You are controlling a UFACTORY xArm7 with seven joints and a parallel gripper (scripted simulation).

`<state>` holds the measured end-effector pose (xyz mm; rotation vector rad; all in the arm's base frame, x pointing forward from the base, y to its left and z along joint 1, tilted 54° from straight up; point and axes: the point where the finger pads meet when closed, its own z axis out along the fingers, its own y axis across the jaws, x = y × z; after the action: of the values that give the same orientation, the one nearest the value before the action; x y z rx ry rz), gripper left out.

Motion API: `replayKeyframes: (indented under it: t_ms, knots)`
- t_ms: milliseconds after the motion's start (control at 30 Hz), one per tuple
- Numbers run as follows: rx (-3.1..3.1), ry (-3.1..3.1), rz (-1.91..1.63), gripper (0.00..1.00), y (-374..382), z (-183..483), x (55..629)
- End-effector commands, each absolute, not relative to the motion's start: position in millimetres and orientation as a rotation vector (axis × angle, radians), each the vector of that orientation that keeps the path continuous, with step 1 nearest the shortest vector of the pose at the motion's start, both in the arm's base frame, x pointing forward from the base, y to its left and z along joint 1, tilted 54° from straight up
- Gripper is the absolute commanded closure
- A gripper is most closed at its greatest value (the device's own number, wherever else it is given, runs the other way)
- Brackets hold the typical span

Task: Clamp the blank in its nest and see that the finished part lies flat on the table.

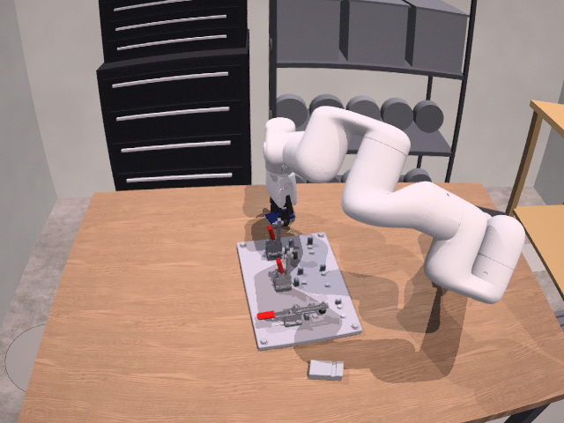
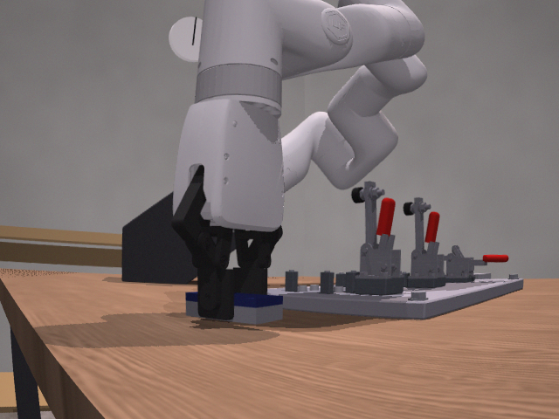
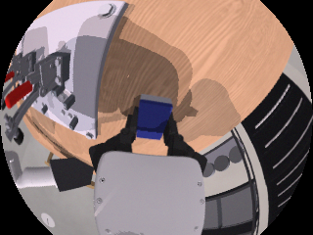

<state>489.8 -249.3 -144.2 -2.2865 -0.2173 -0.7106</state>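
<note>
The white arm's end effector (image 2: 232,295) grips the blue-topped blank (image 2: 252,305) between its black fingers (image 2: 211,292), the part resting on the wooden desk (image 2: 315,360) just beside the far end of the grey fixture plate (image 1: 341,291). On the plate, two clamps stand with red handles raised (image 1: 271,232) and a third handle (image 1: 265,315) lies flat. The grey slotted finished part (image 1: 325,369) lies flat on the desk near the plate's opposite end.
</note>
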Motion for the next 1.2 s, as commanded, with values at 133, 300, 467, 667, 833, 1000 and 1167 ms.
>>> replayKeyframes:
  t_ms: [133, 300, 467, 667, 833, 1000, 1167]
  knots:
    - [-2.291, -0.216, -0.712, 1.0, -252.5, -143.6, 489.2]
    - [-2.291, -0.216, -0.712, 1.0, -253.5, -142.7, 488.6]
    - [-2.291, -0.216, -0.712, 1.0, -259.3, -137.7, 484.9]
    - [-2.291, -0.216, -0.712, 1.0, -273.9, -125.1, 475.7]
    - [-2.291, -0.216, -0.712, 1.0, -283.4, -116.8, 469.7]
    - [-2.291, -0.216, -0.712, 1.0, -300.3, -102.1, 459.0]
    - [-2.291, -0.216, -0.712, 1.0, -315.7, -88.8, 449.3]
